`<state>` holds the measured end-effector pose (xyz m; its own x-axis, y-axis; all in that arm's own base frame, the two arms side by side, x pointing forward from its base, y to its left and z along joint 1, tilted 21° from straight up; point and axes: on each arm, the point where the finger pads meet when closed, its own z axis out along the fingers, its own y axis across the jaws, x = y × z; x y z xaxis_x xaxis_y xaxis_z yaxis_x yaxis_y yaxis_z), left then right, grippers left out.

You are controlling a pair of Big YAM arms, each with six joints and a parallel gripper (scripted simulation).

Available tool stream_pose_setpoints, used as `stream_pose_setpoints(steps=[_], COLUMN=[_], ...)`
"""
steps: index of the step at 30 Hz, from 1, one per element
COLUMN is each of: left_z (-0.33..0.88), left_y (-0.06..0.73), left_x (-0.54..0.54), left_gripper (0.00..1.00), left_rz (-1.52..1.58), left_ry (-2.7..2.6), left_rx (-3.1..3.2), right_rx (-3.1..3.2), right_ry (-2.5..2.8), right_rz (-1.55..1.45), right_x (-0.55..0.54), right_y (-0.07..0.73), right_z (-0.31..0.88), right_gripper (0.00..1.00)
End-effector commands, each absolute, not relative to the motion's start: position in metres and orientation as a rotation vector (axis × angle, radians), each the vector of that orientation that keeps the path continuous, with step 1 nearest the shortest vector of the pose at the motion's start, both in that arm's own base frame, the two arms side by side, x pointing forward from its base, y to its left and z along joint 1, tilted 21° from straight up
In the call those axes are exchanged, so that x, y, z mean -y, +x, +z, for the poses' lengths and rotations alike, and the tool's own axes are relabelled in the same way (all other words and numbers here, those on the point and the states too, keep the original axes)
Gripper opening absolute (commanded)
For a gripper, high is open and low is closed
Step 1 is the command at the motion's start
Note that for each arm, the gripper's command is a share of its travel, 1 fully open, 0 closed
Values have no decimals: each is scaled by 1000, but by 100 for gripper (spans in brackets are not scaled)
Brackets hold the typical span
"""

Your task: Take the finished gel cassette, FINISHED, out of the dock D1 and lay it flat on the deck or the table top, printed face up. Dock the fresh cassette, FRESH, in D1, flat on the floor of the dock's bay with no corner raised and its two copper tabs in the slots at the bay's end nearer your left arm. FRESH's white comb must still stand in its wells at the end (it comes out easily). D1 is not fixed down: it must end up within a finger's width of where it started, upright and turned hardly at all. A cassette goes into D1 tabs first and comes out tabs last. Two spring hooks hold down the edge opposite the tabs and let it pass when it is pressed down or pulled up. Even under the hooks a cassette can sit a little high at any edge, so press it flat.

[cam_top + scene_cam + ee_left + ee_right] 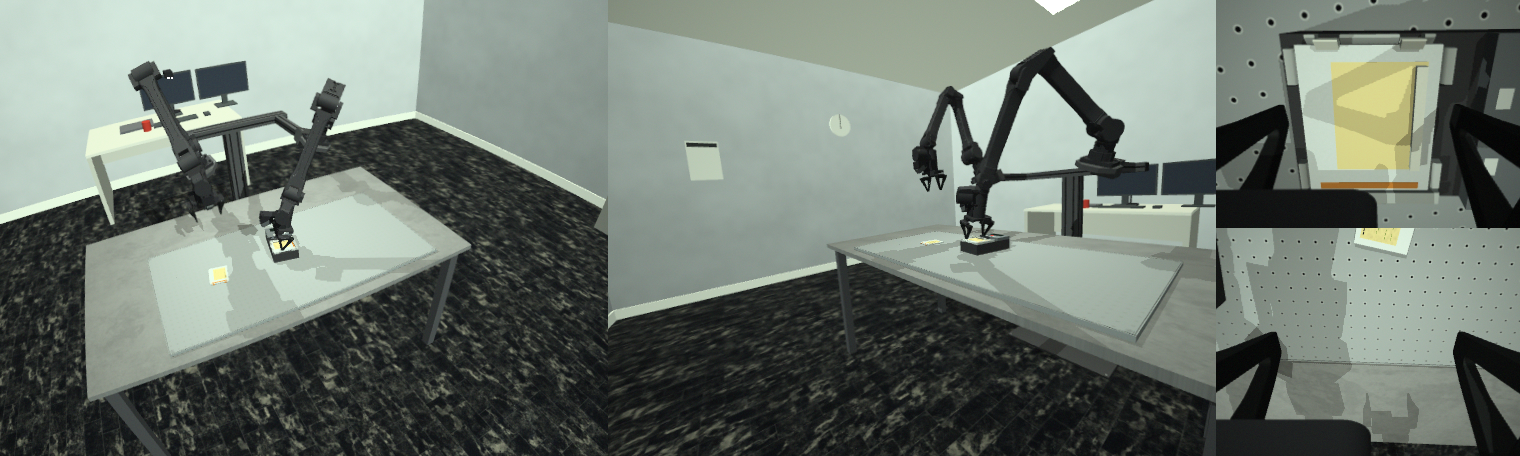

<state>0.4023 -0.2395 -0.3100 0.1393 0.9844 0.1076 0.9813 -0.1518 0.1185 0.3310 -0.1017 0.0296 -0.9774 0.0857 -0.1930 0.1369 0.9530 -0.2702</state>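
1. Over the dock (pixel 286 256) (pixel 994 246) (pixel 1467 57), hovering with the left gripper (pixel 285 244) (pixel 975 235) (pixel 1369 114): spread almost fully, gripping nothing.
2. Between those fingers, apparently the fresh cassette (pixel 278 246) (pixel 976 240) (pixel 1371 90), lying in the bay, with what looks like its white comb (pixel 1420 120) along one side of the gel.
3. Judged to be at seating and checking: hooks (pixel 1326 44) over one edge, orange strip (pixel 1369 185) toward the opposite end. Cannot tell whether flat or slightly high.
4. Next, probably close the fingers and press lightly near the edges, avoiding comb and dock shifts.
5. Beyond, on the deck (pixel 350 225) (pixel 1083 285) (pixel 1416 303), apparently the finished cassette (pixel 219 275) (pixel 931 242) (pixel 1381 235), flat, marked gel upward.
6. Farther off, raised high with the right gripper (pixel 208 216) (pixel 934 189) (pixel 1367 341): wide open, carrying nothing.
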Motion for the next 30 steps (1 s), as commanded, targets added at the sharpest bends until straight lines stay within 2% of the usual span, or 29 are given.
stream_pose_setpoints(steps=[1, 30], left_z=[-303, -295], left_y=[402, 401], left_x=[245, 247], left_gripper=[98, 98], left_rz=[249, 250], left_ry=[2354, 2351], left_rx=[-2030, -2032], right_rx=[-2896, -2896], right_ry=[180, 180], right_rz=[-424, -424], right_x=[109, 109], right_y=[345, 345], right_z=[44, 44], right_gripper=[100, 100])
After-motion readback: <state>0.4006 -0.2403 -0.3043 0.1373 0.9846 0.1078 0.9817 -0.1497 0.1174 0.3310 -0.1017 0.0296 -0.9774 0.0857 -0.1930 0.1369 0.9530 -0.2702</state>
